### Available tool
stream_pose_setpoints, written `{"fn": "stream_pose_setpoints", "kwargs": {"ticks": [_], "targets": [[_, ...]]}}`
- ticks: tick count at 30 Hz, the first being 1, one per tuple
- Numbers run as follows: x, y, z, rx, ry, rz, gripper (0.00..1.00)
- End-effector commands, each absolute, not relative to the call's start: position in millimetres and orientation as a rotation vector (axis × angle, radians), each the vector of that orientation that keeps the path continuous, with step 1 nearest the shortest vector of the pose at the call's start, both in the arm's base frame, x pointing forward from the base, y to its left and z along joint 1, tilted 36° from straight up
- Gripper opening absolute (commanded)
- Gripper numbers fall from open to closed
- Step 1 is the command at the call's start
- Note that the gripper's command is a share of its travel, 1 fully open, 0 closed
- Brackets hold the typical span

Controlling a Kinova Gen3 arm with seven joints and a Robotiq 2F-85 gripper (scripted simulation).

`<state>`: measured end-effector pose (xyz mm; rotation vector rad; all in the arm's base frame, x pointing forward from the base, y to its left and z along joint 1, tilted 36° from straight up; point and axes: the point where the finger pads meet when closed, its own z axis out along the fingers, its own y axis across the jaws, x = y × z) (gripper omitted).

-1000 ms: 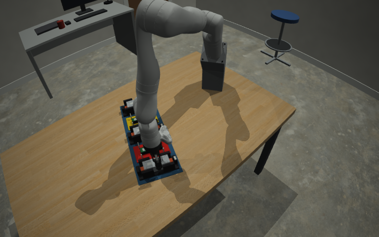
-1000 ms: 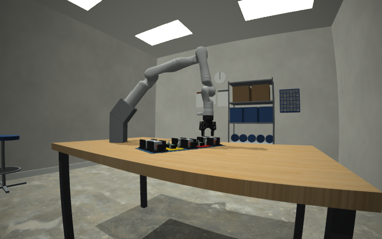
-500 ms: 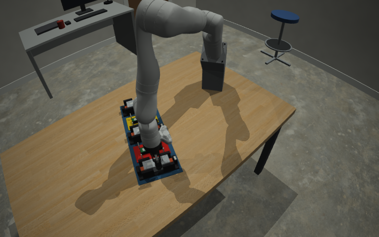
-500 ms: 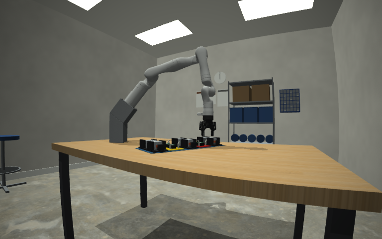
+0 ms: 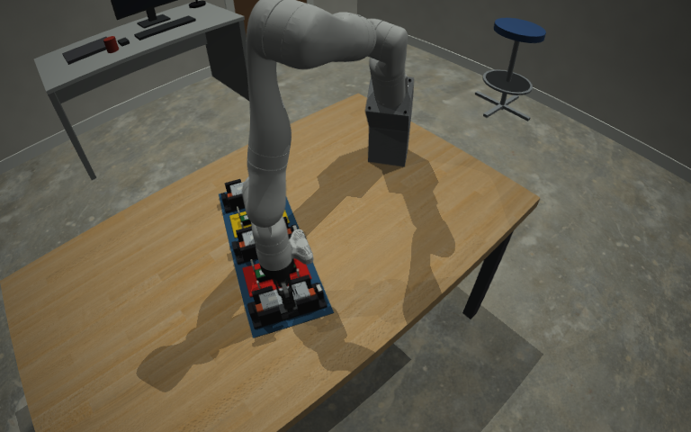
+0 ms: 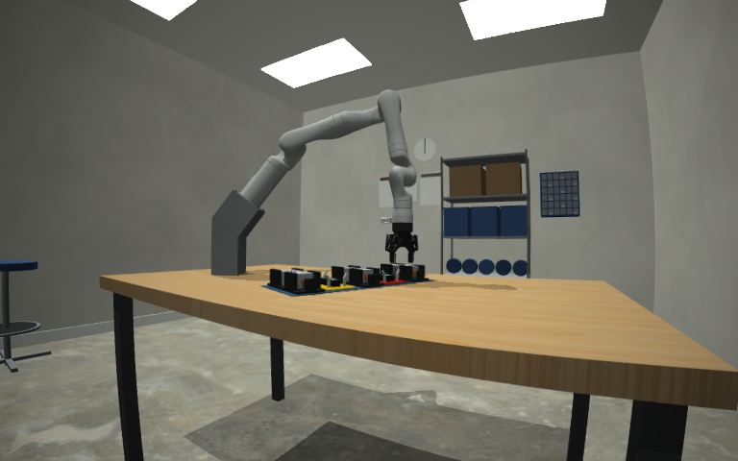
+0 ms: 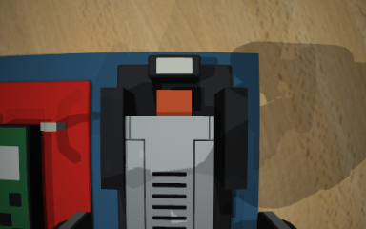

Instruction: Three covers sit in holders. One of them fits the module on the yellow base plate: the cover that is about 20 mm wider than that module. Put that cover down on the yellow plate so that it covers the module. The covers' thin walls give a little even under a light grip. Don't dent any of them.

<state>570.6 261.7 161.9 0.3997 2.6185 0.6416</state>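
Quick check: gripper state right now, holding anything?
Gripper: open wide, holding nothing, above a grey cover in its black holder.

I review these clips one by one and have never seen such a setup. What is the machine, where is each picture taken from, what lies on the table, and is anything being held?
The machine is a grey robot arm bolted to a dark pedestal on a wooden table. It ends in a black two-finger gripper. One picture looks down from above, one looks across the room from the side, and one comes from a camera on the wrist, facing straight down. On the table lies a blue mat carrying a yellow plate, a red plate and black holders. The wrist picture shows a grey slotted cover seated in a holder. The gripper hangs open above it and holds nothing.
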Motion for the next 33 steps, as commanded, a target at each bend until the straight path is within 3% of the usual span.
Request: {"fn": "stream_pose_setpoints", "kwargs": {"ticks": [1, 33], "targets": [[572.6, 262.5, 160.8, 0.4, 2.615, 0.642, 1.0], [574.2, 264.9, 153.4, 0.403, 2.619, 0.642, 1.0]]}}
